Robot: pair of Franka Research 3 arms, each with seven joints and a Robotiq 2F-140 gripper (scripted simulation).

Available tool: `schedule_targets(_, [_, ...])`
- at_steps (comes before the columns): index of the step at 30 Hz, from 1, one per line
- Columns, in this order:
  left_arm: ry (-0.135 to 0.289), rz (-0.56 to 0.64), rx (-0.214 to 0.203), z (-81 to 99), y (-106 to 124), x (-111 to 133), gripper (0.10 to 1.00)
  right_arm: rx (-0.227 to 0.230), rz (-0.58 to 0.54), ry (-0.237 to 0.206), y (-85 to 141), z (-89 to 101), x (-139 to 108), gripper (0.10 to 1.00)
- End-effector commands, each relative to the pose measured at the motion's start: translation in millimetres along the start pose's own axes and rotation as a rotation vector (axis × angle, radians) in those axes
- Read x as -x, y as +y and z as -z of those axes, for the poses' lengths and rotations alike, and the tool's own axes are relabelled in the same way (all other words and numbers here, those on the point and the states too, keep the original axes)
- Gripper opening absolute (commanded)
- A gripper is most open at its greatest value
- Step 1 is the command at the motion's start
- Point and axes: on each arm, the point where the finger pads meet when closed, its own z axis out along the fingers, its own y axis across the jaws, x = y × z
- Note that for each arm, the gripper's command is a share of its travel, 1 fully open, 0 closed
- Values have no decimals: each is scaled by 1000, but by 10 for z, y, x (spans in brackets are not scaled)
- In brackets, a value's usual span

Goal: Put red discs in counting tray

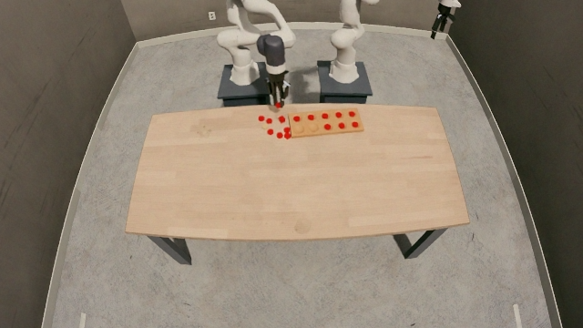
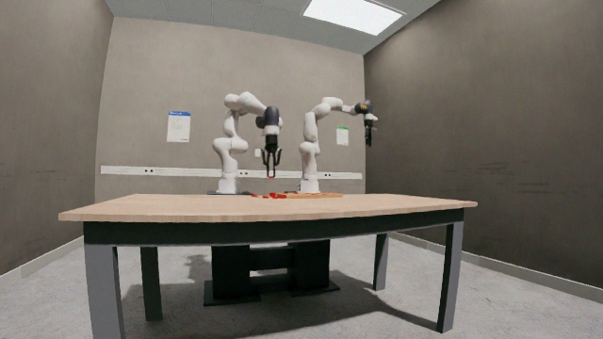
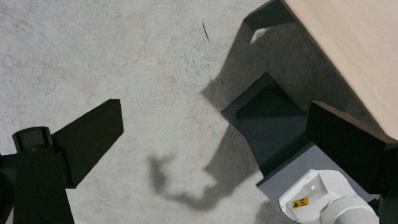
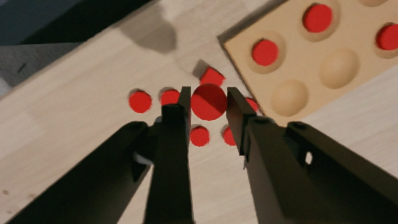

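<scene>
My right gripper is shut on a red disc, held above the table over the loose discs. The wooden counting tray lies flat beside them. Its row nearest the arm bases has a red disc in every pocket. The other row has 3 red discs and 2 empty pockets at the end nearest the loose discs. My left gripper is open and empty, away from the table.
Several loose red discs lie beside the tray's end. Some are close against its edge. One red piece looks tilted or stacked. A pale disc lies among them, faint against the wood.
</scene>
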Motion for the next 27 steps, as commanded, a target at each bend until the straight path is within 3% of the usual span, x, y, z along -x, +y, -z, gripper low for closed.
schedule_targets(1, [-4,8,0,-4,-7,14,1000,-21,-39,-2,301,30,37,99])
schedule_targets(3, [-4,8,0,-4,-7,14,1000,-21,-39,-3,550,48,46,99])
schedule_targets(5, [-4,8,0,-4,-7,14,1000,-21,-39,-3,550,48,46,99])
schedule_targets(11, [-4,8,0,-4,-7,14,1000,-19,-36,1,1276,29,-20,99])
schedule_targets(15, [-4,8,0,-4,-7,14,1000,-17,-34,7,1613,-15,-97,99])
schedule_targets(20, [-4,8,0,-4,-7,14,1000,-15,-32,11,1792,-47,-150,99])
schedule_targets(27, [-4,8,0,-4,-7,14,1000,-15,-32,12,1806,-74,-154,99])
